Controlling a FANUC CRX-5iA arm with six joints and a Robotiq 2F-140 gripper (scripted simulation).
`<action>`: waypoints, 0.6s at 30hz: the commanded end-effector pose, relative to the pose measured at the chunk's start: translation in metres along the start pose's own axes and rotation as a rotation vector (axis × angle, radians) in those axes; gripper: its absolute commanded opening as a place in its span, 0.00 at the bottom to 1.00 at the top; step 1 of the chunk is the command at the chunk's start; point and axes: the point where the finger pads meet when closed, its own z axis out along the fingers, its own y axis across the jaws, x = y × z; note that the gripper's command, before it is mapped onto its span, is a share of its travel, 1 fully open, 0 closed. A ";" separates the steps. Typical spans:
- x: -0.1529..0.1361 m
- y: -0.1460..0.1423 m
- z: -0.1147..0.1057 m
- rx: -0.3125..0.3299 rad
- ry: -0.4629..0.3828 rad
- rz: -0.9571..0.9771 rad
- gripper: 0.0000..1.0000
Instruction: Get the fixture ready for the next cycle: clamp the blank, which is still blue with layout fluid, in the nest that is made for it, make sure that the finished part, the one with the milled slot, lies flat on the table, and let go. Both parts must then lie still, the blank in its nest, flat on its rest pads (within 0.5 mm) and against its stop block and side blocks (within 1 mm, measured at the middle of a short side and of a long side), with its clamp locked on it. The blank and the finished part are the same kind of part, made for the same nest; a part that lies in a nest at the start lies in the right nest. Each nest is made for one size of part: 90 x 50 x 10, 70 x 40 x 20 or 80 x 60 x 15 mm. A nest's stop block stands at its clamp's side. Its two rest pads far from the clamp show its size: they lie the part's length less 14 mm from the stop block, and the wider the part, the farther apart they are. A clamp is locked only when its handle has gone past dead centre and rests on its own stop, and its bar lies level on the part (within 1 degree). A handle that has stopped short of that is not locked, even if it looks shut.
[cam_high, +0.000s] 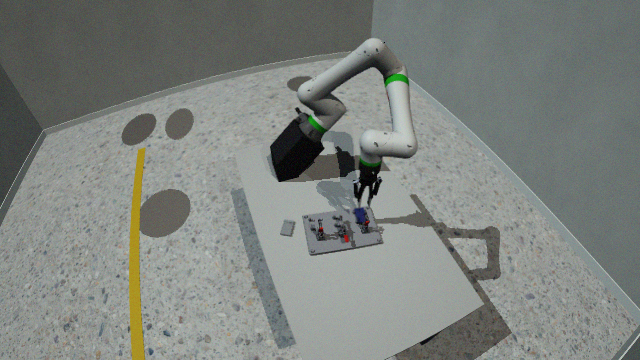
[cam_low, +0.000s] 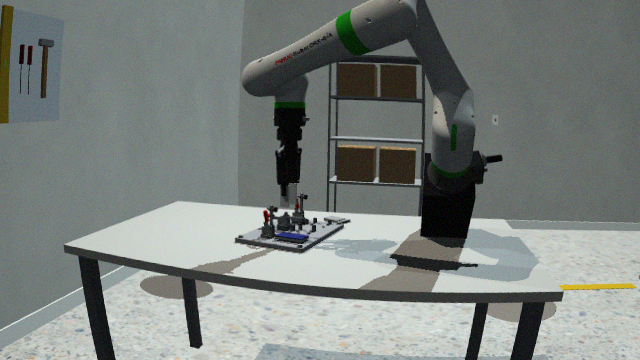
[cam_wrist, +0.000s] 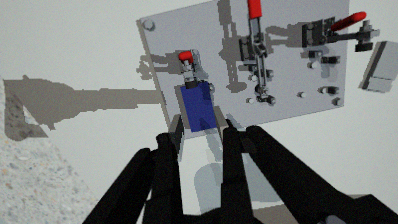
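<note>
The blue blank (cam_wrist: 199, 106) lies in the nest at one end of the grey fixture plate (cam_high: 337, 231); it also shows in the top and exterior views (cam_high: 360, 215) (cam_low: 292, 236). That nest's clamp, with a red handle (cam_wrist: 186, 55), stands at the blank's far short side; I cannot tell whether it is locked. The grey finished part (cam_high: 287, 227) lies flat on the table beside the plate's other end, and shows at the right edge of the wrist view (cam_wrist: 380, 67). My gripper (cam_wrist: 198, 119) (cam_high: 365, 202) hangs above the blank's near end, partly open with nothing between its fingers.
Two more nests on the plate stand empty, each with a red-handled clamp (cam_wrist: 255, 9) (cam_wrist: 348, 22). The arm's black base (cam_high: 295, 150) stands at the table's back. A shelf with boxes (cam_low: 376, 125) is behind the table.
</note>
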 end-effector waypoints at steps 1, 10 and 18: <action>0.019 0.000 0.000 0.000 0.000 0.000 0.28; 0.067 0.000 0.000 0.000 0.000 0.000 0.28; 0.078 0.000 0.000 0.000 0.000 0.000 0.28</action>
